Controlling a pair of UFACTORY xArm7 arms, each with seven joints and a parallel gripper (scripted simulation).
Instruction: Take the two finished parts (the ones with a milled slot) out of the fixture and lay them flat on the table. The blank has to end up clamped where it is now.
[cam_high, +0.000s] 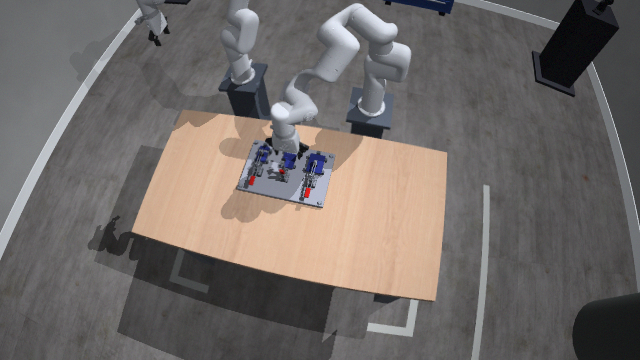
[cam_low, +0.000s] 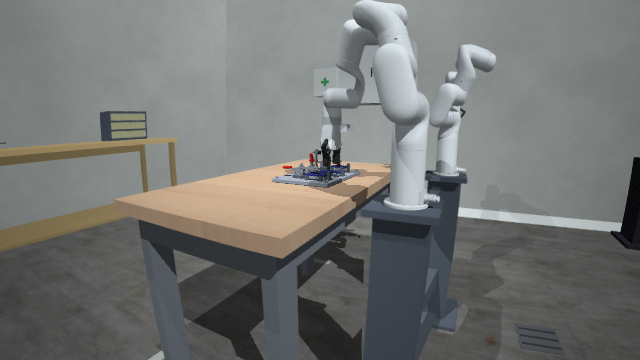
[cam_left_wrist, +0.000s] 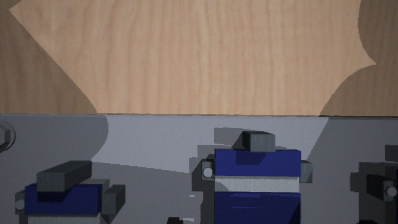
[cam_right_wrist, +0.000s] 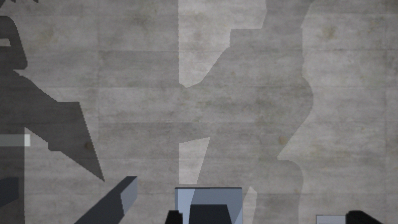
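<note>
The fixture plate (cam_high: 295, 189) (cam_left_wrist: 150, 145) lies on the table with three blue parts in clamps. The middle part (cam_high: 288, 161) (cam_left_wrist: 257, 207) and the left part (cam_left_wrist: 64, 199) each show a pale slot; the part at the right (cam_high: 316, 162) is cut off in the left wrist view, its top unclear. The middle clamp's red handle (cam_high: 282, 171) (cam_low: 311, 158) stands up; the outer red handles (cam_high: 251, 180) (cam_high: 307, 192) lie low. My left gripper (cam_high: 286, 152) (cam_low: 332, 160) is open, low around the middle part, no grip visible. My right gripper (cam_high: 161, 38) (cam_right_wrist: 265, 218) is open and empty, away from the table.
Dark locating blocks (cam_left_wrist: 259, 142) (cam_left_wrist: 65, 175) and studs (cam_left_wrist: 207, 172) stand close around the parts. The outer clamps flank my left gripper. The wooden table (cam_high: 380, 215) (cam_low: 225, 200) extends around the plate. The arm pedestals (cam_high: 247, 100) (cam_high: 370, 120) stand behind it.
</note>
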